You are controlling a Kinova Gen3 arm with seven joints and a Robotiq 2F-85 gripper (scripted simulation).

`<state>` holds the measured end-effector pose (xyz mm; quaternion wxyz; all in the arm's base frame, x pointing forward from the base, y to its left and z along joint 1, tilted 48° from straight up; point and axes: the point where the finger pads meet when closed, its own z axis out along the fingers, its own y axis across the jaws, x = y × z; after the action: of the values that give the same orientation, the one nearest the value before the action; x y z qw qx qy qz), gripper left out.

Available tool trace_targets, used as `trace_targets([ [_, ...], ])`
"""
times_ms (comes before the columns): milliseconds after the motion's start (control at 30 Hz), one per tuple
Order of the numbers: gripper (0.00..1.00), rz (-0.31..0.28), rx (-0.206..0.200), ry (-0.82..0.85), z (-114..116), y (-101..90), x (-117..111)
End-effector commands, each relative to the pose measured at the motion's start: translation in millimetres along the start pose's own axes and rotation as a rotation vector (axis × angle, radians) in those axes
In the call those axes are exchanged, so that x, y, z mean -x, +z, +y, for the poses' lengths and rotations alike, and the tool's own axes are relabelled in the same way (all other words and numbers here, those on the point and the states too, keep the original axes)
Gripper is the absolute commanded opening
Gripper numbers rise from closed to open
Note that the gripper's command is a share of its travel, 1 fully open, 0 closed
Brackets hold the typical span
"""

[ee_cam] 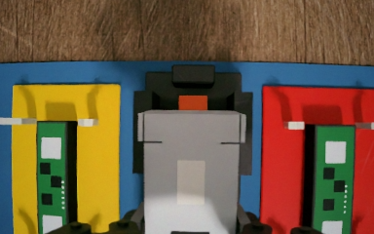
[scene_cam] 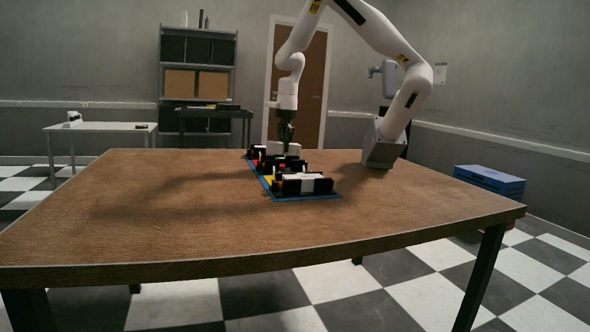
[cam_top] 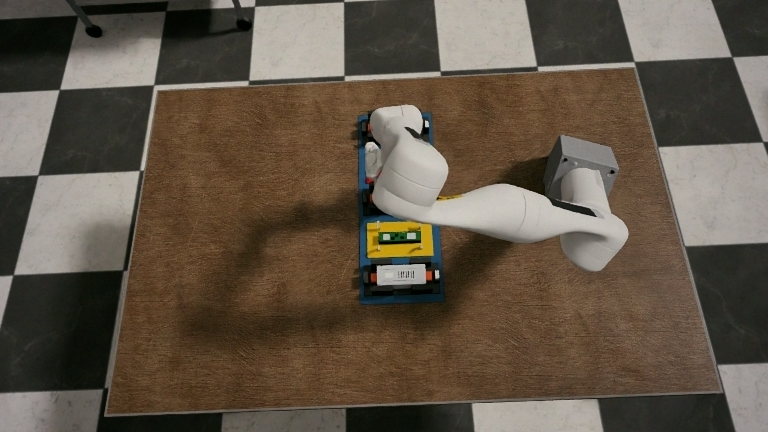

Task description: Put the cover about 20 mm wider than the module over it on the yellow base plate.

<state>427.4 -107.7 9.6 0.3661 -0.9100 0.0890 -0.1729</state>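
My gripper (scene_cam: pixel 286 136) is shut on a light grey cover (ee_cam: pixel 191 161) (scene_cam: pixel 283 147) (cam_top: pixel 372 159). It holds the cover over a black holder (ee_cam: pixel 192 78) with an orange pad. In the wrist view the yellow plate (ee_cam: pixel 99 161) (cam_top: pixel 425 249) lies left of that holder and carries a green module (ee_cam: pixel 52 175) (cam_top: pixel 399 236). A red plate (ee_cam: pixel 282 166) with another green module (ee_cam: pixel 333 180) lies to the right. A second white cover (cam_top: pixel 402 274) (scene_cam: pixel 304 180) sits in its holder at the near end of the blue board (cam_top: pixel 402 298) (scene_cam: pixel 299 198). The arm hides the board's far end in the overhead view.
The arm's grey base (cam_top: pixel 580 164) (scene_cam: pixel 382 150) stands on the wooden table (cam_top: pixel 226 235) to the right of the board. A blue crate (scene_cam: pixel 489 180) sits on the floor at the right wall.
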Motion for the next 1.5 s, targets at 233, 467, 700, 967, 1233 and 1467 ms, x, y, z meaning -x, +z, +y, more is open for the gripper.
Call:
trace_targets([
  [233,0.0,0.002,0.001,0.0,0,-27.8,0],
  [467,0.0,0.002,0.001,0.0,0,-30.8,0],
  [700,0.0,0.002,0.001,0.0,0,-48.3,0],
  [967,0.0,0.002,0.001,0.0,0,-60.3,0],
  [1233,0.01,0.002,0.001,0.0,0,-59.8,0],
  [1467,0.01,0.002,0.001,0.0,0,-59.8,0],
])
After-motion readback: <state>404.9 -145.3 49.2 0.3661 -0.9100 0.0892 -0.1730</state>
